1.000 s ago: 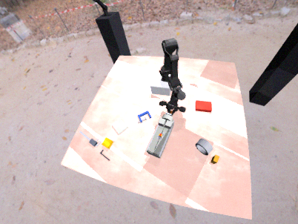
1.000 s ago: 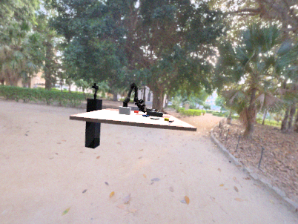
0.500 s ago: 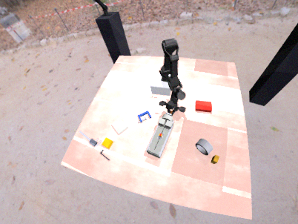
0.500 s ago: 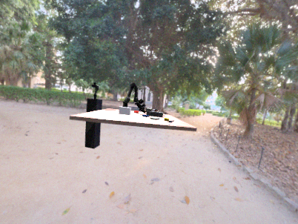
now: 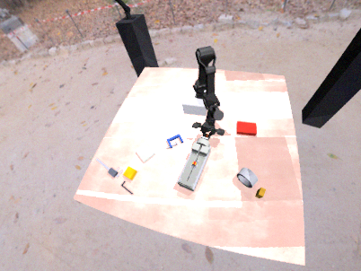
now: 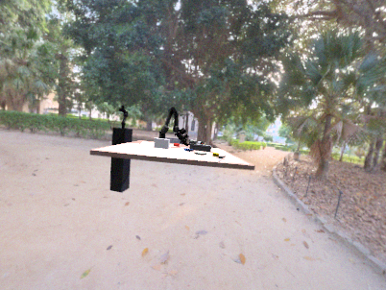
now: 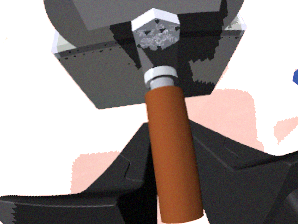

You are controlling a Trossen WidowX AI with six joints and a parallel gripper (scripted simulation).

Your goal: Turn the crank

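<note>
The machine (image 5: 187, 176) (image 6: 202, 148) is a long grey-green body with a slot along its top. A small red and orange pointer (image 5: 194, 163) shows near the middle of the slot in the top view; the brass zero marks are too small to tell apart from it. The crank's orange-brown handle (image 7: 173, 155) points away from the machine's end, below a grey crank arm (image 7: 157, 42). My gripper (image 5: 207, 134) (image 7: 164, 127) is shut on the handle, with one black finger on each side of it. The fingertips' contact faces are partly hidden by the handle.
A red block (image 5: 246, 128) lies right of the gripper, a grey block (image 5: 194, 109) behind it. A blue bracket (image 5: 175, 137) lies left of the machine. A grey ring (image 5: 247, 178) and an ochre block (image 5: 260, 193) lie right. A yellow block (image 5: 130, 173) and black hex key (image 5: 127, 187) lie left.
</note>
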